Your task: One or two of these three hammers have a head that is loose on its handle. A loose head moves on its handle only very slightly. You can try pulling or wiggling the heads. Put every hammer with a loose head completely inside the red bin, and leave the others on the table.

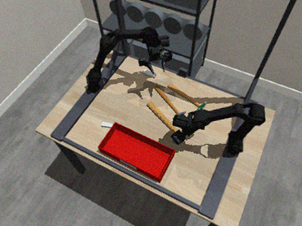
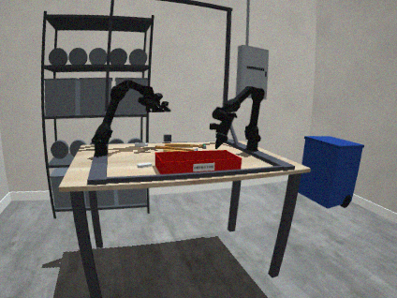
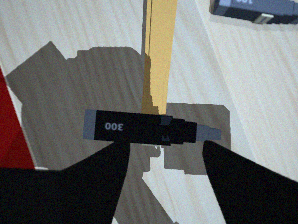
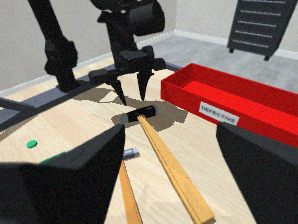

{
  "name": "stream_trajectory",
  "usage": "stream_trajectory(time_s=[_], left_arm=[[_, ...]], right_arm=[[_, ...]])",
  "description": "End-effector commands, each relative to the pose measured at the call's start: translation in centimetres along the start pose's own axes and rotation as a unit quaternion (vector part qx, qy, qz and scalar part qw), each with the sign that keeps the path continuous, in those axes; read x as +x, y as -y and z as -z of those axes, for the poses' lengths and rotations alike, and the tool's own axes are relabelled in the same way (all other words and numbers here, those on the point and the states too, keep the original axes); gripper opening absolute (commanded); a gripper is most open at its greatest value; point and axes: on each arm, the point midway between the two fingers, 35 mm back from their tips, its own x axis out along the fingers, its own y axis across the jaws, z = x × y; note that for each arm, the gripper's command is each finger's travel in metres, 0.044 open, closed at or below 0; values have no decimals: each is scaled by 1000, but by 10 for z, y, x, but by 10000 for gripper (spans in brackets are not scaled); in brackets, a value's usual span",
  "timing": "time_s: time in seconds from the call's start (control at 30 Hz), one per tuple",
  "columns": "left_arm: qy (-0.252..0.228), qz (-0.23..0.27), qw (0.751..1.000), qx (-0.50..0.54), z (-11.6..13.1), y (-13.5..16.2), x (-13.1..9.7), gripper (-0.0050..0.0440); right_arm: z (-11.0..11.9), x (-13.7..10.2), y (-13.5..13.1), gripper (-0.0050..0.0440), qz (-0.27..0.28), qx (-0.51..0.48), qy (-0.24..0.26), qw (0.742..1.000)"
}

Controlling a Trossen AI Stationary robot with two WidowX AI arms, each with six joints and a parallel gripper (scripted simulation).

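Observation:
The black-headed hammer marked 300 (image 3: 125,127) (image 4: 170,165) (image 1: 159,114) lies on the table, head beside the red bin (image 1: 133,148) (image 2: 173,165) (image 3: 12,135). My left gripper (image 3: 166,145) (image 2: 218,146) is open and empty, low at that head. A second hammer (image 1: 166,100) (image 4: 131,153) with a grey-blue head lies beside it; its head shows in the left wrist view (image 3: 255,10). A third hammer (image 1: 184,95) has green on its head, partly hidden by a finger in the right wrist view. My right gripper (image 1: 157,70) (image 4: 170,129) is open and empty, raised beyond the handle ends.
A small white block (image 1: 106,125) (image 2: 144,165) lies beside the bin. Another pale flat thing (image 1: 150,74) lies near the table's far edge, below my right gripper. The bin wall carries a label reading DEFECTIVE (image 4: 218,113). A dark frame runs along the table sides.

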Motion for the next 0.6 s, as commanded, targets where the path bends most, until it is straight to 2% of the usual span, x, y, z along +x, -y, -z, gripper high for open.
stream_trajectory(time_s=[0.0,0.07,0.17,0.23,0.3,0.4,0.5,0.57], left_arm=[[14,-2,1000,18,-1,-1,-4,216],[25,2,1000,12,-10,-1,-4,178],[79,31,996,-13,-41,2,-6,178],[117,68,990,-39,-63,10,-8,178],[133,106,983,-72,-79,19,-10,178],[121,147,972,-136,-94,29,-10,178],[85,159,962,-207,-102,34,-5,178],[85,159,962,-207,-102,34,-5,178]], right_arm=[[-15,-3,1,279,-5,25,4,1000],[-13,-2,1,231,-3,22,-1,1000],[11,9,2,225,12,-8,-49,999],[30,16,4,225,21,-28,-98,995],[47,21,5,225,25,-43,-144,988],[70,26,5,225,26,-62,-213,975],[93,29,5,225,21,-80,-280,956],[93,29,5,225,21,-80,-280,956]])
